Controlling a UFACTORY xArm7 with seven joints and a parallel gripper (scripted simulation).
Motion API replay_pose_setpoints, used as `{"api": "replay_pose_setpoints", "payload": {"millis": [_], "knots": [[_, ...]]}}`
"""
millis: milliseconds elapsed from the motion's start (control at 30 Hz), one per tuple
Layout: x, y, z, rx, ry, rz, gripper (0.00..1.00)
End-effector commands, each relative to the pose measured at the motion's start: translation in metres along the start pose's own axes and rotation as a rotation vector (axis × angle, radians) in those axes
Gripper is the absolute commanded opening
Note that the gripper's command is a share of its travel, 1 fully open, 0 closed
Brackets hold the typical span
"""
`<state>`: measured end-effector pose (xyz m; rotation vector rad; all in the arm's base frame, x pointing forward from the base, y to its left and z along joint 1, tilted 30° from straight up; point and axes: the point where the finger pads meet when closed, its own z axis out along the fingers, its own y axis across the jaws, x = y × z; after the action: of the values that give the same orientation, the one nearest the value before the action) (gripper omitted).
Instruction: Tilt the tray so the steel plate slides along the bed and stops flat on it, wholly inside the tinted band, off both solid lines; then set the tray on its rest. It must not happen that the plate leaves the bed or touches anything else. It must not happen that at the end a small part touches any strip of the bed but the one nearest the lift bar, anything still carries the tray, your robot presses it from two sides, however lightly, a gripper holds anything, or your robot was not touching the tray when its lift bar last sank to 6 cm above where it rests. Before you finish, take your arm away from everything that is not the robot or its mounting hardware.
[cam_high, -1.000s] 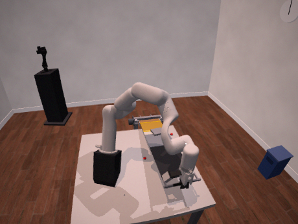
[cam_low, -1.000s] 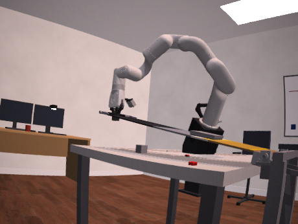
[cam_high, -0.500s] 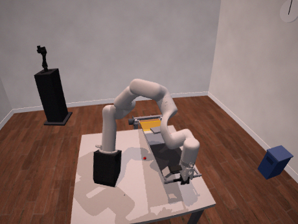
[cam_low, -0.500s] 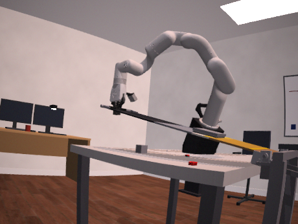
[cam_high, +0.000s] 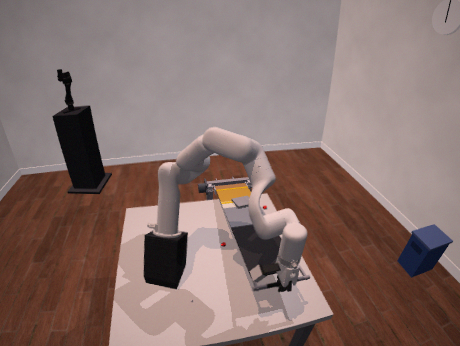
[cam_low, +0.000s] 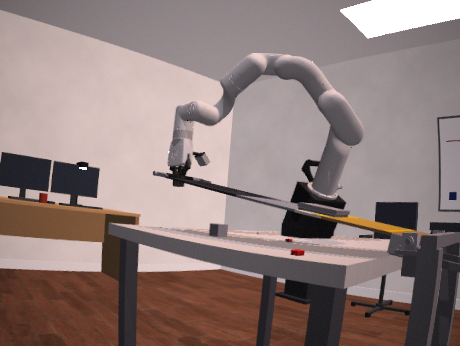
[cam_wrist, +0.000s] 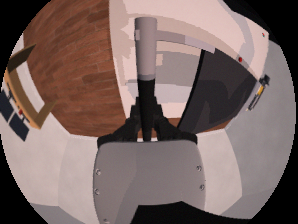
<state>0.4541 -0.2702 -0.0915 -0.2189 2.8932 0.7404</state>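
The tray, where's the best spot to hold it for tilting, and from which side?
Hold the tray by the handle bar at its free end, coming from above, as the tool does now. The far yellow end is hinged to the table edge, so only this end lifts.

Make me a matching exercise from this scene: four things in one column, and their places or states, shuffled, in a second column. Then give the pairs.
Things:
1. steel plate
2. gripper
3. tray
4. small grey block

Places or states:
A. standing on the table, under the raised end
B. tilted, its hinged end low
C. lying on the bed at the yellow band
D. shut on the tray's handle

Pairs: 1-C, 2-D, 3-B, 4-A
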Motion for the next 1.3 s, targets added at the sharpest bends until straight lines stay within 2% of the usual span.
{"api": "replay_pose_setpoints", "payload": {"millis": [0,733,800,900,933,1000,1100,1267], "knots": [[-0.001,-0.002,-0.005,0.007,-0.004,0.000,0.00],[-0.001,-0.001,-0.012,0.007,-0.004,0.000,0.00],[-0.001,0.003,-0.032,0.007,-0.004,0.000,0.00],[-0.001,0.015,-0.083,0.007,-0.004,0.000,0.00],[-0.001,0.017,-0.088,0.007,-0.004,0.000,0.00],[-0.001,0.012,-0.069,0.007,-0.004,0.000,0.00],[-0.001,0.000,-0.018,0.007,-0.004,0.000,0.00],[-0.001,-0.001,-0.013,0.007,-0.004,0.000,0.00]]}}
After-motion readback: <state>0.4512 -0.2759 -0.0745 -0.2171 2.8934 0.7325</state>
